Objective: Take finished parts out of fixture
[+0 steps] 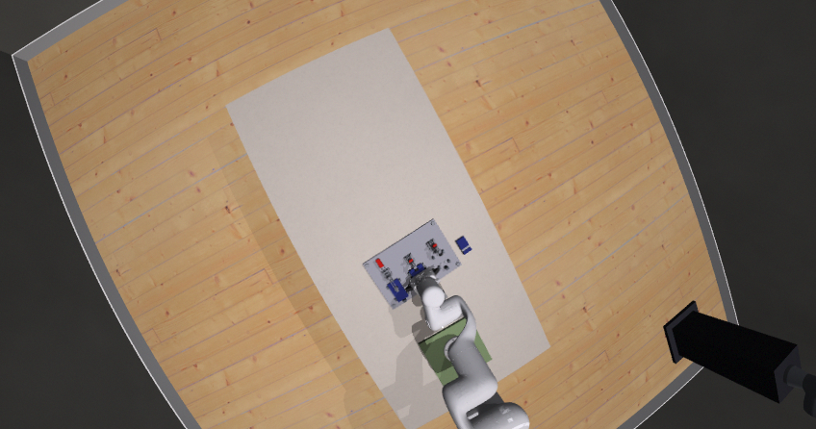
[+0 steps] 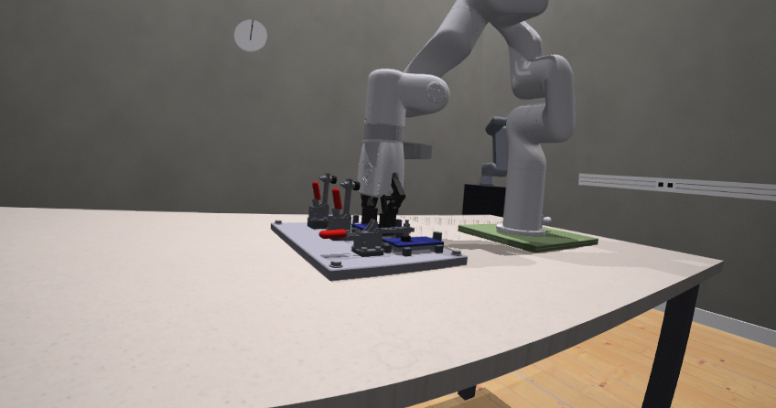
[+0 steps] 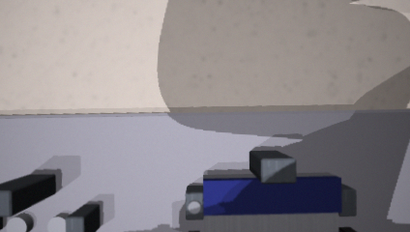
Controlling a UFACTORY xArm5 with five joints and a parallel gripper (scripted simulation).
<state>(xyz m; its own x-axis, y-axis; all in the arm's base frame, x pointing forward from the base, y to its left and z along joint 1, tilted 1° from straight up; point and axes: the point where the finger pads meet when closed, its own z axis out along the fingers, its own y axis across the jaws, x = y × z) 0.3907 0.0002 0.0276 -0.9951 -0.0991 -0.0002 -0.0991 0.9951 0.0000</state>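
Note:
The blank [image 1: 399, 288] [image 2: 419, 242], blue with no slot, sits in an end nest of the fixture [image 1: 400, 245] [image 2: 305, 243] [image 3: 106, 145], its clamp's red lever [image 1: 379, 263] [image 2: 333, 233] lying flat. A finished part [image 1: 420, 266] [image 2: 359, 225] [image 3: 232, 198] sits in the middle nest. Its milled slot shows as a grey band in the wrist view, and its clamp arm is up. My gripper [image 2: 379, 220] is down over it, the fingers narrowed against its two sides; the arm hides much of the contact. The other finished part [image 1: 463, 245] lies flat on the table beside the fixture.
The third nest is empty, its clamp [image 1: 434, 246] [image 2: 317, 190] standing open and its locators [image 3: 29, 190] upright. The middle clamp's red lever [image 2: 336, 198] stands close to my gripper. The green base plate [image 1: 483, 347] [image 2: 576, 240] lies behind the fixture.

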